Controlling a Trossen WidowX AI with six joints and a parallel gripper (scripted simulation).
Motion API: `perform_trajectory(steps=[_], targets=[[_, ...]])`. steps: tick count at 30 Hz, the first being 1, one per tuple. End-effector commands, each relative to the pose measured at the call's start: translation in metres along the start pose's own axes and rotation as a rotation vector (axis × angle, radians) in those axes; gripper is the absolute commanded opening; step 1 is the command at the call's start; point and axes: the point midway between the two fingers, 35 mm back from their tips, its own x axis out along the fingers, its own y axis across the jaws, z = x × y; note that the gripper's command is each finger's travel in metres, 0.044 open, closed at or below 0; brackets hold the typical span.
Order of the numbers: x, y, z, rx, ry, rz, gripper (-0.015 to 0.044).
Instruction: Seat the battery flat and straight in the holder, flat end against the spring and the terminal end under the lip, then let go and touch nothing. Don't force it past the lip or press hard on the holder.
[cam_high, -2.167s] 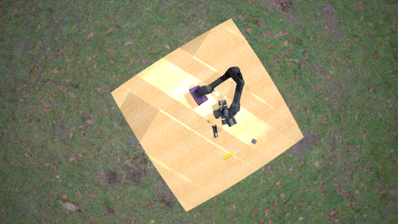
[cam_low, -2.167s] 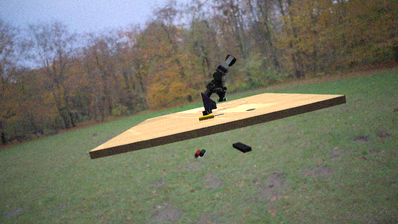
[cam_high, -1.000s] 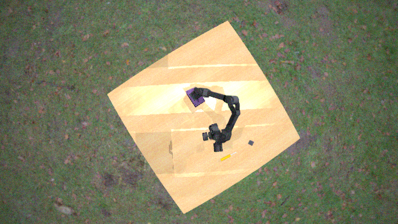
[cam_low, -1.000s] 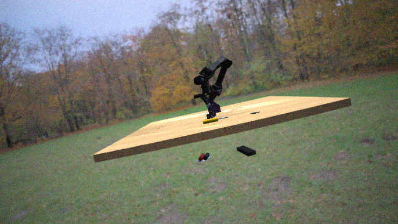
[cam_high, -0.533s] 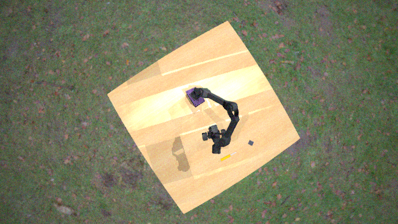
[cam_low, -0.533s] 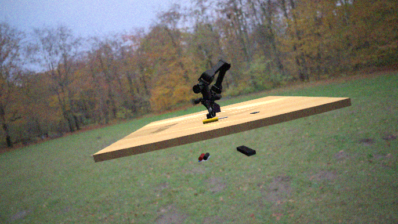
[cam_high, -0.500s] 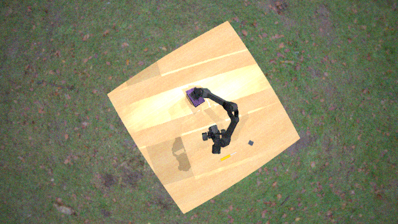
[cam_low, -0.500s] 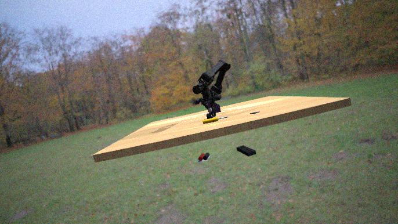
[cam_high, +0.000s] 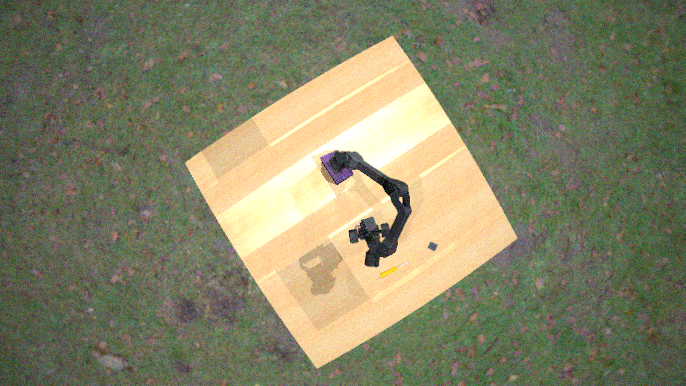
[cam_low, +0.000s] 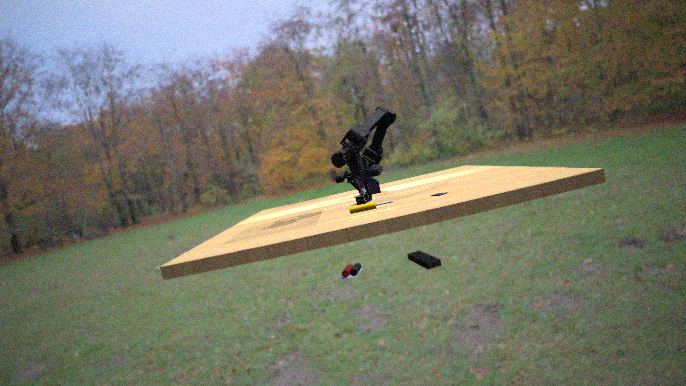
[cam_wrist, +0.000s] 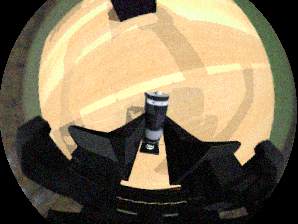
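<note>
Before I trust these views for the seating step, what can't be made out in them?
- Battery, top and exterior views: too small or behind the arm to pick out.
- Spring and lip: too small or hidden in every view.
- Dark thing, wrist view's top edge: cut off, so unidentified.

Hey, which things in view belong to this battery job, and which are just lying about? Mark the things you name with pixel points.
For the job:
- battery (cam_wrist: 156, 116), currently gripped
- holder: I can't pick it out for certain

Seemingly just lying about:
- yellow-handled tool (cam_high: 389, 272) (cam_low: 363, 207)
- small dark square (cam_high: 432, 246) (cam_low: 439, 194)
- black block (cam_low: 424, 259)
- red cylinder (cam_low: 347, 270)
- dark cylinder (cam_low: 355, 269)
</note>
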Motion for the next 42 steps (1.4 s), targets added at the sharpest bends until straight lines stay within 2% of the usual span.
perform_trajectory(steps=[1, 34, 42], targets=[[0.001, 0.001, -0.002, -0.007, -0.022, 0.004, 0.0081], [0.011, 0.0, -0.01, -0.043, -0.184, 0.008, 0.0081], [0.011, 0.0, -0.013, -0.044, -0.182, 0.009, 0.0081]])
